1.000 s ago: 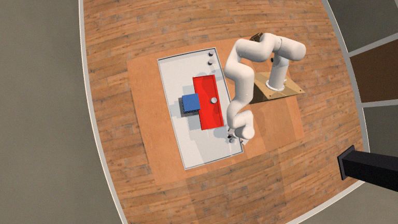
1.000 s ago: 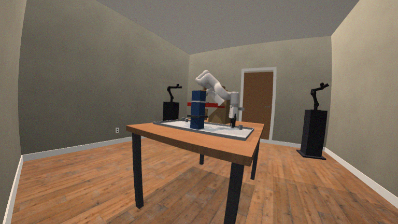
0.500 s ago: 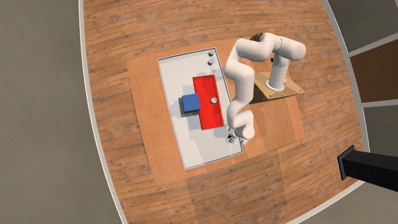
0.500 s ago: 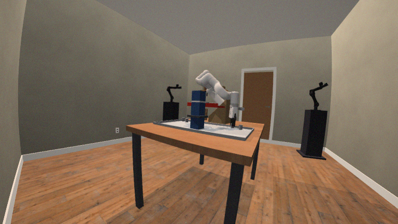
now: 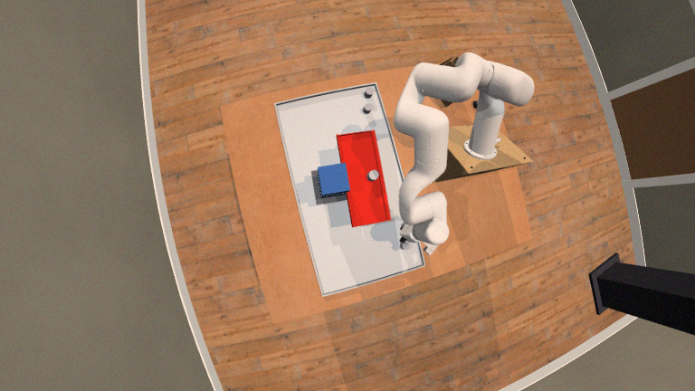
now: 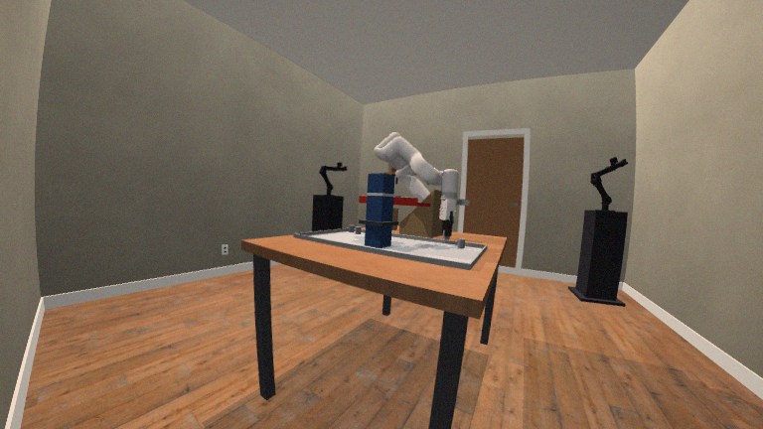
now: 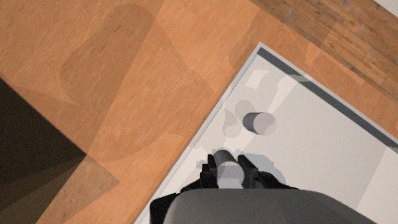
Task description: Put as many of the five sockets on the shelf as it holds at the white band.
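Gripper [image 7: 229, 167] pinching a socket [image 7: 229, 172] near the tray [image 7: 320, 155] edge.

Another socket [image 7: 260, 123] stands just beyond it on the tray. One socket [image 5: 373, 175] rests on the red shelf [image 5: 359, 194], which hangs on the blue post [image 6: 380, 187] at the white band [image 6: 380, 196]. Two more [image 5: 368, 92] [image 5: 367, 108] stand at the tray's far corner. No readable writing anywhere.

Five grey sockets are counted: one on the red shelf [image 5: 363, 177], two side by side [image 5: 368, 92] [image 5: 367, 108] in the white tray's [image 5: 339, 277] corner farthest from the gripper [image 7: 230, 167], one clamped between its fingers, and one lying just ahead of them [image 7: 259, 123]. One blue post [image 5: 333, 178], one shelf and one tray are seen.
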`<state>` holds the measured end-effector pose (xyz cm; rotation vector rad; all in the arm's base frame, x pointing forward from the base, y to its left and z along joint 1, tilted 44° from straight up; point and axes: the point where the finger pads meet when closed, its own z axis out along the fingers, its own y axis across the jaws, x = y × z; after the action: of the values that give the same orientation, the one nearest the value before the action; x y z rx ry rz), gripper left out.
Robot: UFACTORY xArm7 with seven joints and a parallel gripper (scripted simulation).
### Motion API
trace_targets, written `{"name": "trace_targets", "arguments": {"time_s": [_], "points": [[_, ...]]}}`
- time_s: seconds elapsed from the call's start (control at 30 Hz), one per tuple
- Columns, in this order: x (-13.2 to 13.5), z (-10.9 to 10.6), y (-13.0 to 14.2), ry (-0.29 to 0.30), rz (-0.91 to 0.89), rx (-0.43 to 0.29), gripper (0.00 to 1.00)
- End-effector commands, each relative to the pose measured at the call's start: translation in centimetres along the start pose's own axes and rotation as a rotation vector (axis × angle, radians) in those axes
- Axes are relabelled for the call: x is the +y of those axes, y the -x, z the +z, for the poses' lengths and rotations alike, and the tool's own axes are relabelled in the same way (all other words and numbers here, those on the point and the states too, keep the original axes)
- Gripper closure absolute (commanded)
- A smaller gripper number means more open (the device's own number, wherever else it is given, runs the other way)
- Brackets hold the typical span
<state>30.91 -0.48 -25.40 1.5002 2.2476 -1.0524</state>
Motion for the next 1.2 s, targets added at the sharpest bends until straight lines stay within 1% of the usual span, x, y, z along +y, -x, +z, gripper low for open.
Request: {"name": "trace_targets", "arguments": {"time_s": [0.0, 0.33, 0.57, 0.67, 1.17], "points": [[0.1, -0.3, -0.1, 0.004, 0.000, 0.001, 1.00], [0.1, -0.4, -0.1, 0.004, 0.000, 0.001, 1.00], [0.1, -2.6, -0.1, 0.004, 0.000, 0.001, 1.00], [0.1, -3.2, -0.1, 0.004, 0.000, 0.001, 1.00], [0.1, -3.3, -0.1, 0.004, 0.000, 0.001, 1.00]]}}
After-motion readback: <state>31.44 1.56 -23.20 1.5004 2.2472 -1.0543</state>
